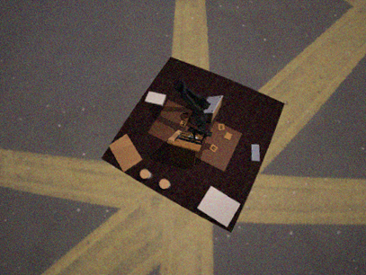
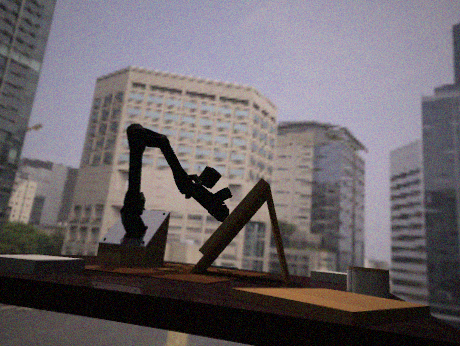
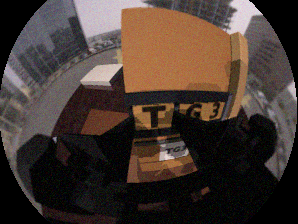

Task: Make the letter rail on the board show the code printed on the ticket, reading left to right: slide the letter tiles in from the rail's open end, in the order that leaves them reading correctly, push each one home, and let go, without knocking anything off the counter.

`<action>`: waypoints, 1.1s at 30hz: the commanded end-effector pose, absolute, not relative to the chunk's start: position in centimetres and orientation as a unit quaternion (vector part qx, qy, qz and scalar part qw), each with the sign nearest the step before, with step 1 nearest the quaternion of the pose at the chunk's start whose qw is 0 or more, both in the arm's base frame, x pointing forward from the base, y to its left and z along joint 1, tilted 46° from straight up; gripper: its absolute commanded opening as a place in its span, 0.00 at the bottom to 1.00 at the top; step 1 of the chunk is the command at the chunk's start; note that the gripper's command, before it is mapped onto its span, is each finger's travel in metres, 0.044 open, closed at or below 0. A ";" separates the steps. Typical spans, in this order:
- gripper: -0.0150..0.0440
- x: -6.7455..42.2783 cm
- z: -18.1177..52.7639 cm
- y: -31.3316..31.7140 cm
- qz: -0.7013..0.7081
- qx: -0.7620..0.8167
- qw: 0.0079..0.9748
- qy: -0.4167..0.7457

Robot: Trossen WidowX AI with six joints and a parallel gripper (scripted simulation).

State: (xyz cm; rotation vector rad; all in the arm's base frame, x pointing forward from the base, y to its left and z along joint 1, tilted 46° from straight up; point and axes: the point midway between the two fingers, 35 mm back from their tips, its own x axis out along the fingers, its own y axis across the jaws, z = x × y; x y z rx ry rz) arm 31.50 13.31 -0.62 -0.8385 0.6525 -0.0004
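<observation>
The slanted orange board [image 3: 176, 50] [image 2: 240, 215] [image 1: 185, 143] stands on the brown mat [image 1: 220, 160] in the middle of the counter. Its dark letter rail [image 3: 182, 115] carries tiles reading T [image 3: 156, 115], 6 [image 3: 190, 113] and 3 [image 3: 214, 112]. A small white ticket [image 3: 174, 149] shows just below the rail; its print is too blurred to read. My gripper [image 3: 153, 116] [image 2: 223, 212] [image 1: 195, 134] is down at the rail against the board's face, its fingers still closed on a letter tile there, apparently the T. Loose letter tiles [image 1: 221, 127] [image 1: 227, 135] [image 1: 214, 148] lie on the mat to the right.
White slabs [image 1: 155, 98] [image 1: 218, 205], an orange slab [image 1: 126, 152], two round discs [image 1: 145, 174] [image 1: 164, 184] and a grey block [image 1: 256, 153] lie around the counter [image 1: 258, 110]. The arm's wedge base [image 1: 214, 103] [image 2: 135, 235] stands behind the board.
</observation>
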 end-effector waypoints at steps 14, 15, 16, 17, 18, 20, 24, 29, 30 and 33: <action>0.75 30.2 0.3 13.9 0.000 -0.400 0.862 0.312; 0.75 30.1 0.3 13.9 0.000 -0.400 0.862 0.312; 0.75 30.0 0.3 13.9 0.000 -0.400 0.862 0.312; 0.75 30.0 0.3 14.0 0.000 -0.400 0.862 0.312; 0.75 29.9 0.4 14.0 0.000 -0.400 0.862 0.312; 0.75 29.8 0.4 14.1 0.001 -0.400 0.862 0.312; 0.75 29.5 0.6 14.2 0.001 -0.400 0.862 0.312; 0.75 29.2 0.7 14.3 0.001 -0.400 0.862 0.312; 0.75 29.2 0.8 14.4 0.001 -0.400 0.862 0.312; 0.75 29.0 0.9 14.4 0.001 -0.400 0.862 0.312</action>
